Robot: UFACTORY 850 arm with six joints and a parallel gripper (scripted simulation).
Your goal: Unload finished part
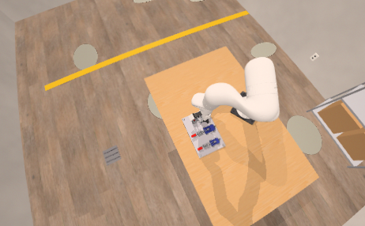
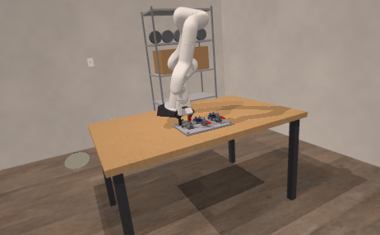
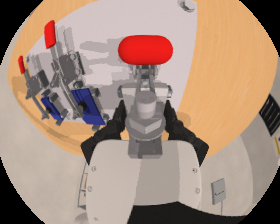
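Observation:
The grey fixture plate [image 1: 201, 154] [image 2: 185, 131] [image 3: 106, 30] lies on the wooden table [image 1: 258, 178] [image 2: 137, 140]. Two blue blanks [image 1: 209, 128] [image 1: 216, 141] [image 3: 87, 105] [image 3: 52, 107] sit in their nests under clamps with red handles [image 3: 49, 32] [image 3: 21, 64]. In the third nest, the grey finished part [image 3: 145, 131] sits below a clamp with a big red handle [image 3: 145, 50]. My gripper [image 3: 144, 106] [image 1: 197, 118] [image 2: 181, 120] reaches down over this nest. Its black fingers press on both sides of the grey part. The slot is hidden.
The arm's base [image 1: 242, 112] stands on the table just behind the fixture. A metal shelf [image 2: 214, 41] [image 1: 361, 118] with boxes stands behind the table. A yellow line [image 1: 140, 49] crosses the wooden floor.

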